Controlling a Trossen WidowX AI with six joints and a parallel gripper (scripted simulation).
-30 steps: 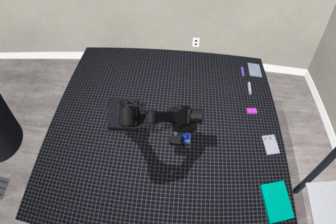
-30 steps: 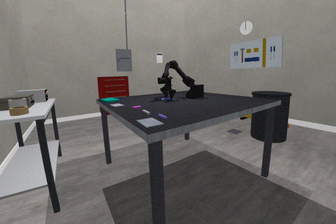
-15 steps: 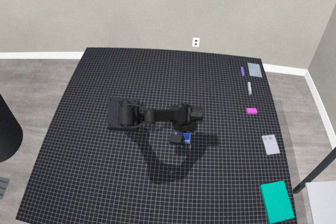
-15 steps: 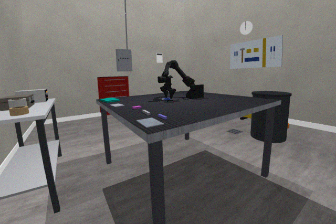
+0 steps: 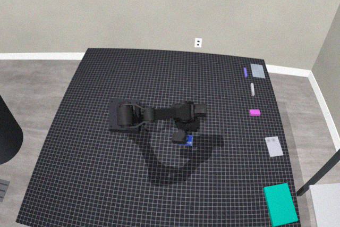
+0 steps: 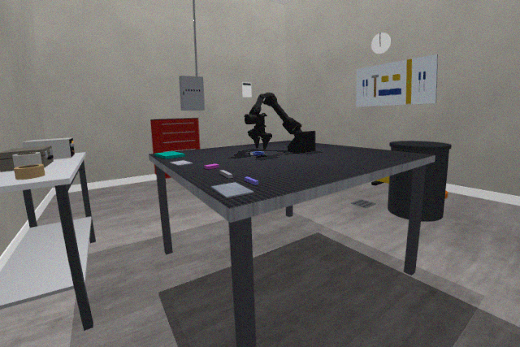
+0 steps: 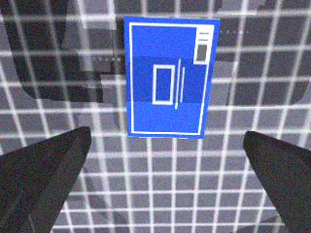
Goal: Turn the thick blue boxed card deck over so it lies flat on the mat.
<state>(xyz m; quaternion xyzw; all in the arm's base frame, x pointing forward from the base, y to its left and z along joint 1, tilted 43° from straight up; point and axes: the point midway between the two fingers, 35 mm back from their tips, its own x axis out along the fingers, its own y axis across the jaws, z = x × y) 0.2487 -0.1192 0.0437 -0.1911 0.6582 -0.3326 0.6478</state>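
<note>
Wrist-only: deck [image 7: 167, 78] face markings

In the top view, the black arm's wrist covers most of the thick blue boxed card deck [image 5: 188, 140]. In the wrist view, both dark fingers run off the bottom corners. In the exterior view, the deck is too small to tell much.

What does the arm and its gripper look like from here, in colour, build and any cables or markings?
The arm is matte black all over, built of chunky rounded links on a square black base. Thin dark cables curve along both sides of the shoulder. The gripper ends in two plain black fingers that taper like wedges. No labels or markings show on it in any view.
</note>
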